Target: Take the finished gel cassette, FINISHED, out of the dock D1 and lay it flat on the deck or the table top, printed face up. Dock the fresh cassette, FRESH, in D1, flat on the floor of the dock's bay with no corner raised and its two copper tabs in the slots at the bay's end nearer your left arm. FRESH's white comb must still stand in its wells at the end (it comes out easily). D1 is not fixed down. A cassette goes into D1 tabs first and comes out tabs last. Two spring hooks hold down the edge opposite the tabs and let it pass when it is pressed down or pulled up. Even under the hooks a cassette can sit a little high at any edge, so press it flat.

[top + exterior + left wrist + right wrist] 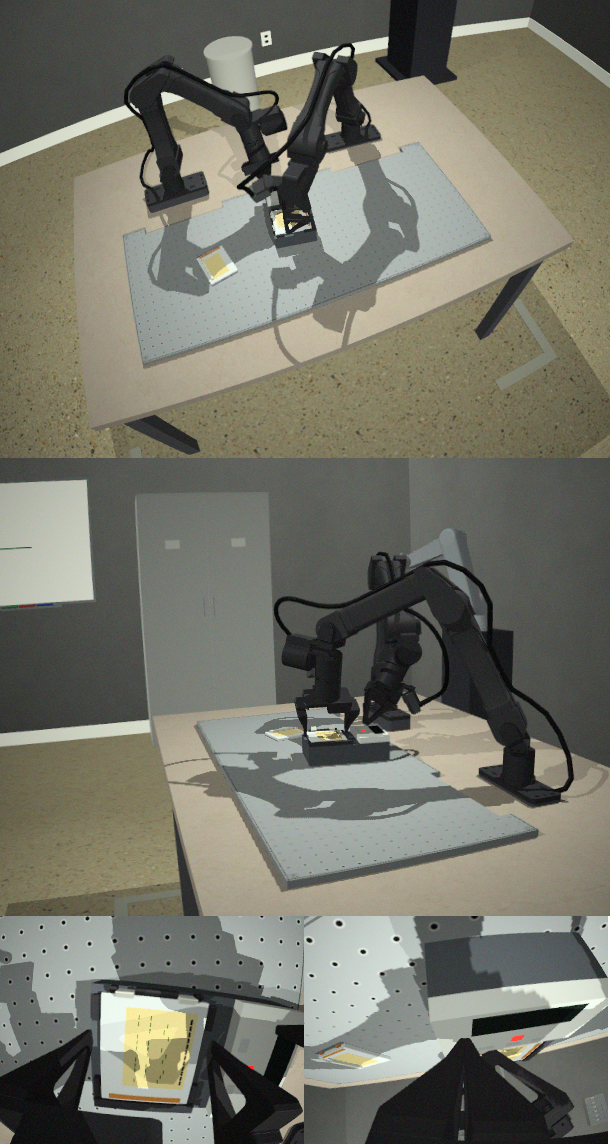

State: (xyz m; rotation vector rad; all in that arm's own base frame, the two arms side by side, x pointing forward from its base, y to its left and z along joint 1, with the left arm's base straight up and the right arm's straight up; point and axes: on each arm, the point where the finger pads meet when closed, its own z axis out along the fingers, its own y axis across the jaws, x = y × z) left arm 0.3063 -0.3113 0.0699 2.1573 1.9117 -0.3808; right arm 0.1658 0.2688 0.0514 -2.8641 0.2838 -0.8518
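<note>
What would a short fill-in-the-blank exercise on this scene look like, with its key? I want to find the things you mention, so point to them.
1. The left gripper (pixel 296 225) (pixel 326 733) (pixel 151 1041) stands ____, not shut, over the docked cassette (pixel 278 220) (pixel 325 739) (pixel 135 1031) (pixel 511 1051).
2. The right gripper (pixel 270 200) (pixel 366 722) (pixel 277 1029) (pixel 464 1046) is ____, not open.
3. The other cassette (pixel 216 265) (pixel 283 733) (pixel 354 1058) lies printed face ____.
4. The small light (pixel 363 731) (pixel 251 1067) (pixel 517 1038) on the dock (pixel 297 241) (pixel 345 756) (pixel 222 1023) (pixel 449 971) is coloured ____.

Missing words: open; shut; up; red.

Cassettes: 2, a docked cassette (pixel 279 220) (pixel 320 736) (pixel 112 1051) (pixel 514 1051) sitting in, a loose cassette (pixel 216 265) (pixel 284 733) (pixel 354 1059) lying left | dock (pixel 296 241) (pixel 345 755) (pixel 217 1026) (pixel 514 966): 1 standing | left arm (pixel 311 135) (pixel 385 608), right arm (pixel 200 95) (pixel 392 648): 2 reaching | perforated deck (pixel 165 320) (pixel 310 848) (pixel 165 951) (pixel 354 976): 1 lying
</note>
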